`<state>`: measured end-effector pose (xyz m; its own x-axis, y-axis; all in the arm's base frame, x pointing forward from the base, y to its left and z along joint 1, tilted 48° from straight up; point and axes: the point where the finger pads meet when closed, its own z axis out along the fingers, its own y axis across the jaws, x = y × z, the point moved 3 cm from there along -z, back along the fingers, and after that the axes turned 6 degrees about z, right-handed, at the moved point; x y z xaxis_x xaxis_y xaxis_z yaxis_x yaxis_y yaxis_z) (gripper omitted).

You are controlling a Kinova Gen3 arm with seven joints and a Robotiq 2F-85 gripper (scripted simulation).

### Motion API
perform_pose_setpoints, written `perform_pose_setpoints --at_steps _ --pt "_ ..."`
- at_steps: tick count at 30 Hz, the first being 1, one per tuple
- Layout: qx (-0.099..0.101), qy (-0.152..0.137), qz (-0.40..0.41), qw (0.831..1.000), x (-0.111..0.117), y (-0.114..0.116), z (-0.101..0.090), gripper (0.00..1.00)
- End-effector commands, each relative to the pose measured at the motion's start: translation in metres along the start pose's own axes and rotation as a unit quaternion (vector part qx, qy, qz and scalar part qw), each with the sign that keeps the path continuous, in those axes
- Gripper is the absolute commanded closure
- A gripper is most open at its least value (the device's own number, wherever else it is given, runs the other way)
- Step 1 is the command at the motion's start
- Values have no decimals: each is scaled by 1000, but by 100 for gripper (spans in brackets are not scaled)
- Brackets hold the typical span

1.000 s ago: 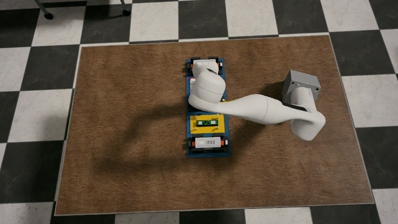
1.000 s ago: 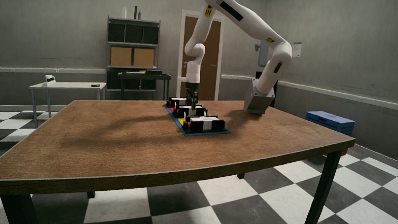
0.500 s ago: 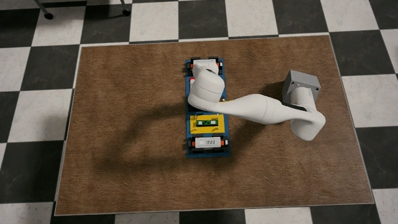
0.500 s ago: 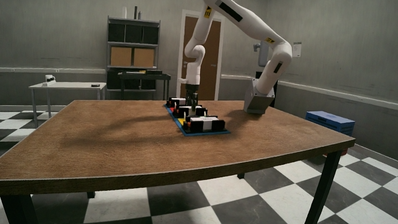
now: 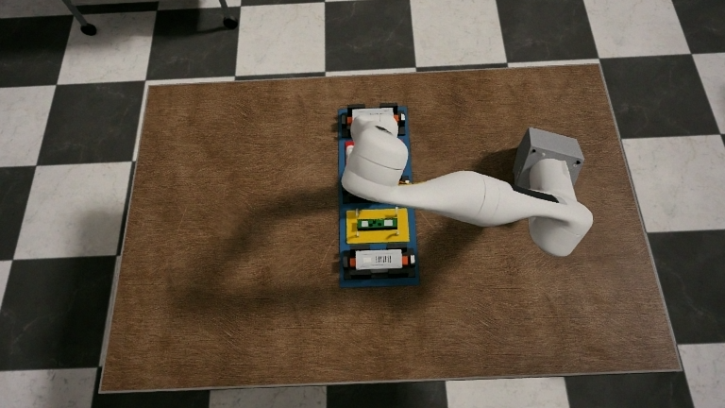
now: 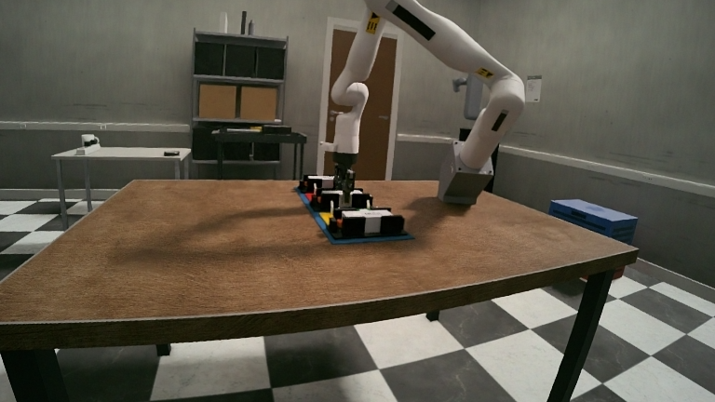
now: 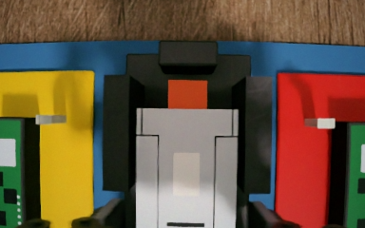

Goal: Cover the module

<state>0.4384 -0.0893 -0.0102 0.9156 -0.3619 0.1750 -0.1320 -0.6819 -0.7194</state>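
Observation:
The middle cover (image 7: 186,142), grey-white, sits in its black holder (image 7: 116,152) between the yellow and red plates. My gripper (image 6: 344,200) (image 7: 186,219) points down over it, partly open. The blurred fingertips are either side of the cover, with narrow gaps seeming to remain; their lower ends are cut off in the wrist view. The yellow plate (image 5: 351,238) (image 7: 67,166) bears the green module (image 5: 377,224) (image 7: 10,163), uncovered, with thin white posts around it. Another cover (image 5: 378,260) (image 6: 371,222) sits in the near holder. The third cover (image 5: 368,112) (image 6: 319,181) sits in the far holder, partly behind the arm.
A red plate (image 7: 301,166) with another green module (image 7: 354,204) lies on the middle holder's other side. Everything stands on a long blue board (image 5: 379,281) (image 7: 143,48). Upright holder walls (image 7: 258,138) and white posts (image 7: 326,123) stand close to the fingers.

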Motion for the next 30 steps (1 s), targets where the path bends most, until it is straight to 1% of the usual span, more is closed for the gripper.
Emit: perform_pose_setpoints --at_steps 1,28,29,30 --pt "0 1 0 1000 0 0 -1 30" --pt "-1 1 0 1000 0 0 -1 30" --pt "0 1 0 1000 0 0 -1 100" --pt "0 1 0 1000 0 0 -1 100"
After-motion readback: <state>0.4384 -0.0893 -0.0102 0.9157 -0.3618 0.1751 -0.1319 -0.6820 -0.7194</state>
